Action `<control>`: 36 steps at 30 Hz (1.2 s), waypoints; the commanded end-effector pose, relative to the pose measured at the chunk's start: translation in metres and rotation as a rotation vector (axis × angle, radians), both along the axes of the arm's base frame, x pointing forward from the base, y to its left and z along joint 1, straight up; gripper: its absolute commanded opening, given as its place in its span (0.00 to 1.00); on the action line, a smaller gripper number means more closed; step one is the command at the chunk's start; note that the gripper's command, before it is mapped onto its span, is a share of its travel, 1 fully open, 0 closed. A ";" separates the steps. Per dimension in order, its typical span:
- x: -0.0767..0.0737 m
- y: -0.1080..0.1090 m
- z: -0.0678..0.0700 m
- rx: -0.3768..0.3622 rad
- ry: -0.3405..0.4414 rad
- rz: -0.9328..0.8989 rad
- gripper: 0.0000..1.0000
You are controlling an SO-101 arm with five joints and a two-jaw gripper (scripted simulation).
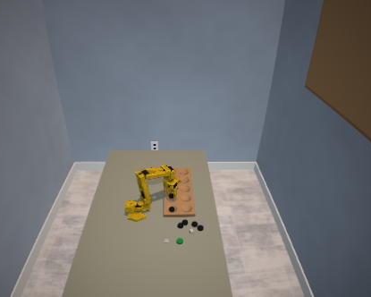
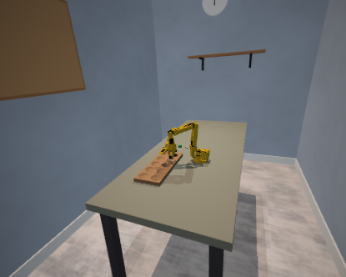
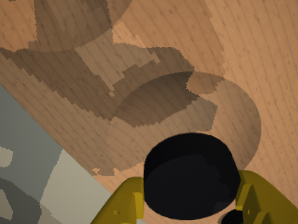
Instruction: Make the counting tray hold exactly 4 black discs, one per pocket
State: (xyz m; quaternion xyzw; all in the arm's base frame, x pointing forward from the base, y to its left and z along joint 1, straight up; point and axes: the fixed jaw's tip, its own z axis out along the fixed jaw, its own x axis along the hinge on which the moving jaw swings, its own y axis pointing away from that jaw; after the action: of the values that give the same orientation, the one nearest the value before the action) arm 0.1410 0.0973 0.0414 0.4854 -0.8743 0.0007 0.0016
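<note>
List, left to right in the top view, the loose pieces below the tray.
First white piece → green disc → second white piece → rightmost black disc. Three other black discs are left out, since they overlap others in that order.

Discs (image 1: 194,224) beside tray (image 1: 179,216) (image 2: 147,182) (image 3: 270,30).
</note>
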 end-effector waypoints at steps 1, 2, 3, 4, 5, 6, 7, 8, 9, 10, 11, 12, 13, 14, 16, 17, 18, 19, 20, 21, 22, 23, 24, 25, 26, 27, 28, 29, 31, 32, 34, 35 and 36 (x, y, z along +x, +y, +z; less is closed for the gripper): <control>0.006 0.004 0.008 0.032 -0.048 0.004 0.00; 0.006 0.004 0.008 0.032 -0.048 0.004 0.00; 0.006 0.004 0.008 0.032 -0.048 0.004 0.00; 0.006 0.004 0.008 0.032 -0.048 0.004 0.00; 0.006 0.004 0.007 0.032 -0.048 0.004 0.00; 0.006 0.004 0.007 0.032 -0.048 0.004 0.00; 0.006 0.004 0.007 0.032 -0.048 0.004 0.00; 0.006 0.004 0.006 0.032 -0.048 0.004 0.00; 0.006 0.005 0.005 0.032 -0.048 0.004 0.00; 0.006 0.005 0.004 0.032 -0.048 0.004 0.00; 0.006 0.005 0.004 0.032 -0.048 0.004 0.00; 0.006 0.005 0.004 0.032 -0.048 0.004 0.00; 0.006 0.005 0.003 0.032 -0.048 0.004 0.00; 0.006 0.005 0.002 0.032 -0.048 0.004 0.00; 0.006 0.005 0.000 0.032 -0.048 0.004 0.00; 0.007 0.005 -0.002 0.032 -0.048 0.004 0.00; 0.007 0.005 -0.003 0.032 -0.048 0.004 0.00; 0.007 0.005 -0.004 0.032 -0.048 0.004 0.00; 0.007 0.005 -0.005 0.032 -0.048 0.004 0.00; 0.007 0.005 -0.006 0.032 -0.048 0.004 0.00; 0.007 0.005 -0.007 0.032 -0.048 0.004 0.00; 0.007 0.005 -0.007 0.032 -0.048 0.004 0.00; 0.007 0.005 -0.008 0.032 -0.048 0.004 0.00; 0.007 0.005 -0.008 0.032 -0.048 0.004 0.00; 0.007 0.005 -0.008 0.032 -0.048 0.004 0.00; 0.007 0.005 -0.008 0.032 -0.048 0.004 0.00; 0.007 0.005 -0.008 0.032 -0.048 0.004 0.00; 0.007 0.005 -0.008 0.032 -0.048 0.004 0.00; 0.007 0.005 -0.008 0.032 -0.048 0.004 0.00; 0.007 0.005 -0.008 0.032 -0.048 0.004 0.00; 0.007 0.005 -0.008 0.032 -0.048 0.004 0.00; 0.007 0.005 -0.008 0.032 -0.048 0.004 0.00; 0.006 0.004 -0.009 0.032 -0.048 0.002 0.00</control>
State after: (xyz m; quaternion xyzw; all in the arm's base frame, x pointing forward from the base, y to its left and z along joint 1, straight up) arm 0.1411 0.0973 0.0255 0.4854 -0.8743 0.0007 0.0014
